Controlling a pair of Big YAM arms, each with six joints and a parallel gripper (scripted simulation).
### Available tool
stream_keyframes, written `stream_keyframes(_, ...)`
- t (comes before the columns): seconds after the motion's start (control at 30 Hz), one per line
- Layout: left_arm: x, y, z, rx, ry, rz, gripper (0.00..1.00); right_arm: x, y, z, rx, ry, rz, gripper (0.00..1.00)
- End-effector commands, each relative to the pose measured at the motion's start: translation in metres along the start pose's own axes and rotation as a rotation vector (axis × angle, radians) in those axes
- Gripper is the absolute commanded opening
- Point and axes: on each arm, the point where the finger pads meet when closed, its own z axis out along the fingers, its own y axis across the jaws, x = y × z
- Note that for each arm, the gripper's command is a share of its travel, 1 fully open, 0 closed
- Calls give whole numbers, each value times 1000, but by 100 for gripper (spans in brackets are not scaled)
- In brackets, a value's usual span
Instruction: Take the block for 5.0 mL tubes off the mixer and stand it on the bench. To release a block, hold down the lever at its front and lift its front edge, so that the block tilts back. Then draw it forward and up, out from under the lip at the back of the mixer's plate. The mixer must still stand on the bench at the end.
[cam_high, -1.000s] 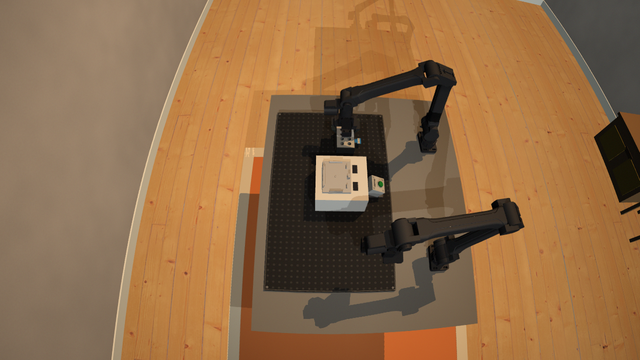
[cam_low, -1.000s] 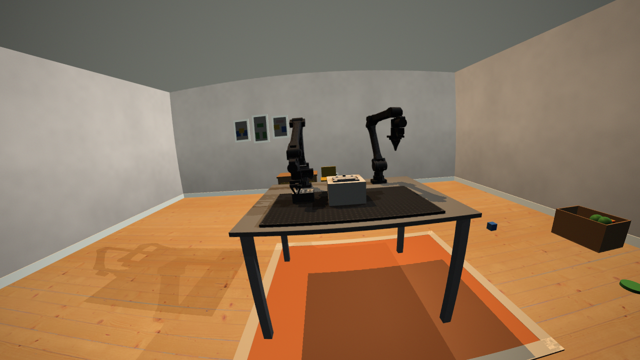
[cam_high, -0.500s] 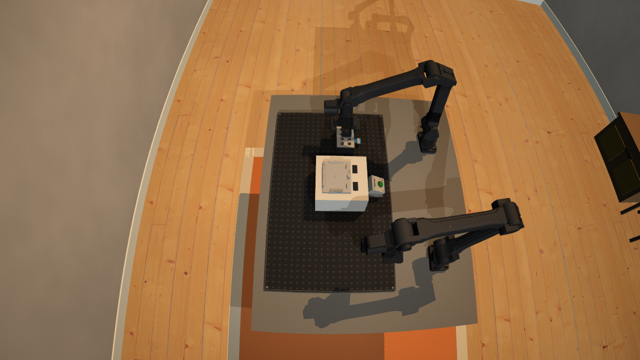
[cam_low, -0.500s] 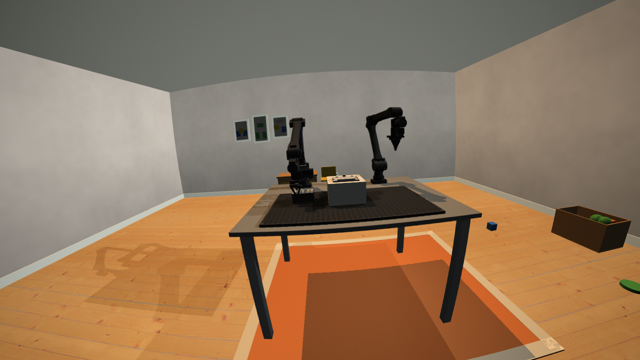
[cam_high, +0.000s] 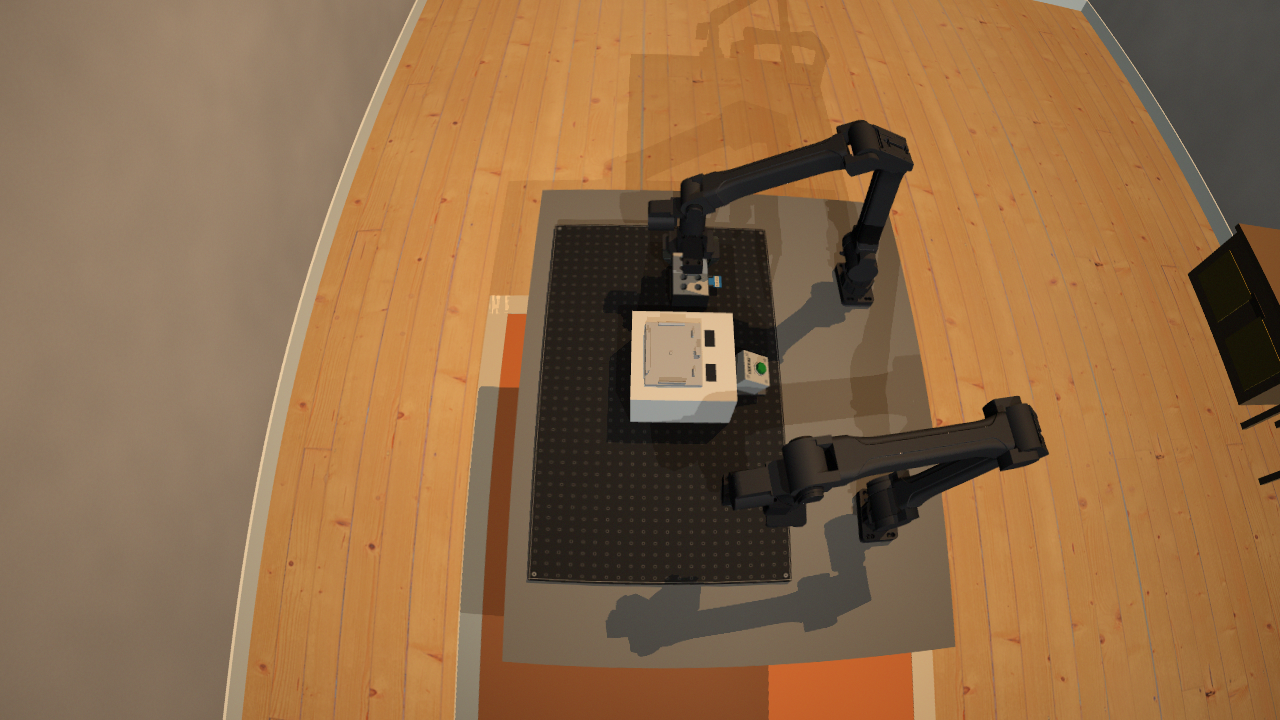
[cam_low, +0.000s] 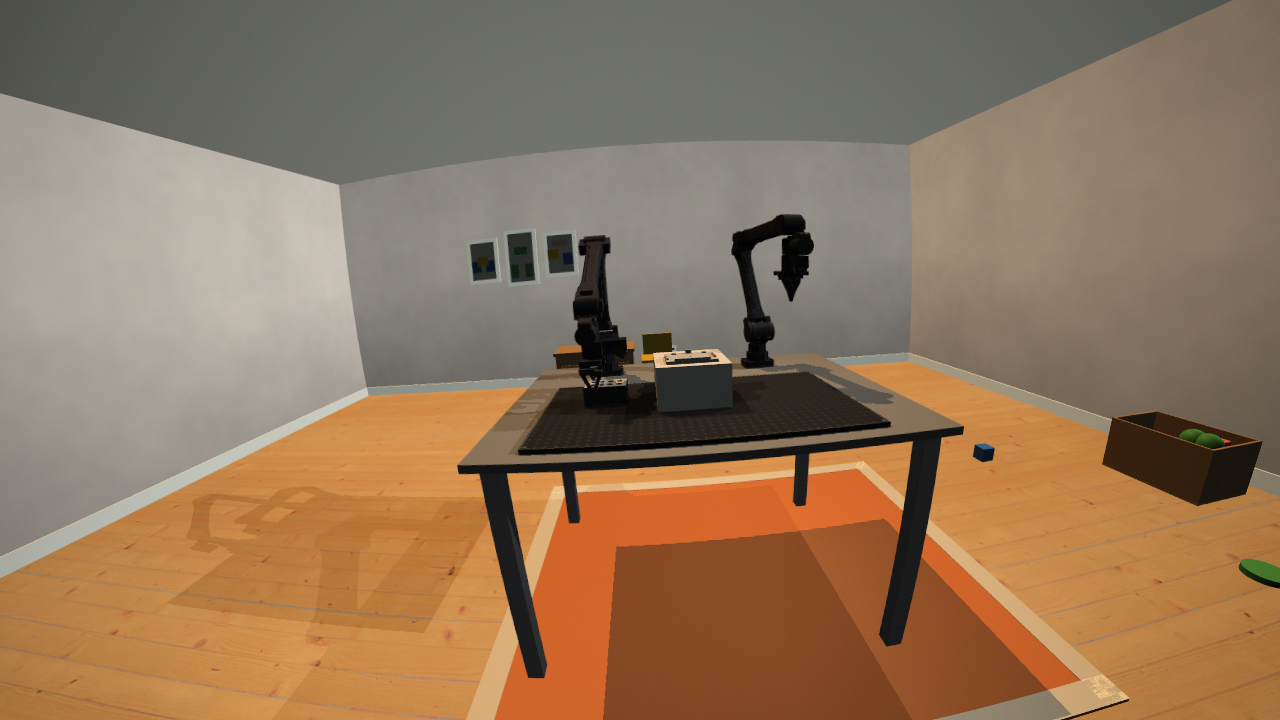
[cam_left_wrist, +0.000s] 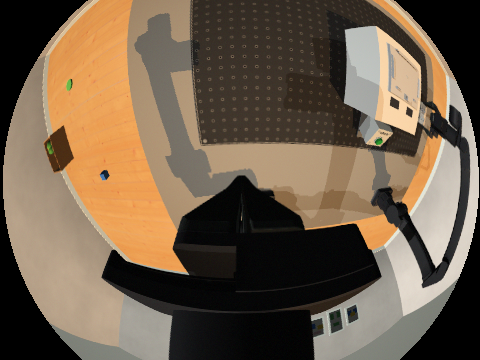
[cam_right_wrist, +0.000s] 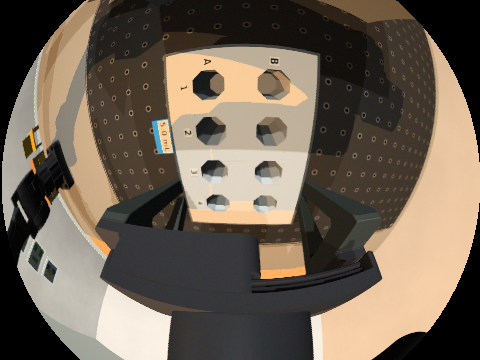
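Block (cam_high: 680, 291) (cam_low: 605, 394) (cam_left_wrist: 423, 116) (cam_right_wrist: 241, 155): looked stiff, perhaps hefty; gripped across its long sides by right claw (cam_high: 689, 265) (cam_low: 591, 380) (cam_left_wrist: 431, 125) (cam_right_wrist: 244, 197), off-centre, so likely prone to tipping. Left claw (cam_high: 785, 516) (cam_low: 790, 298) (cam_left_wrist: 242, 178): closed, empty.

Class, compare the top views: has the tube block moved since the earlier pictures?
No. The tube block sits in the same place beside the mixer, the same gap between them.
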Motion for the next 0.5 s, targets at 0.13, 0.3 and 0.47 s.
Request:
stream_keyframes(0.13,-2,-3,-6,-1,-24,2,0,-7,-47,-48,141,-3,-7,0)
stream_keyframes(0.3,-2,-3,-6,-1,-25,2,0,-7,-47,-46,138,-3,-9,0)
stream_keyframes(0.47,-2,-3,-6,-1,-26,2,0,-7,-47,-44,135,-3,-9,0)
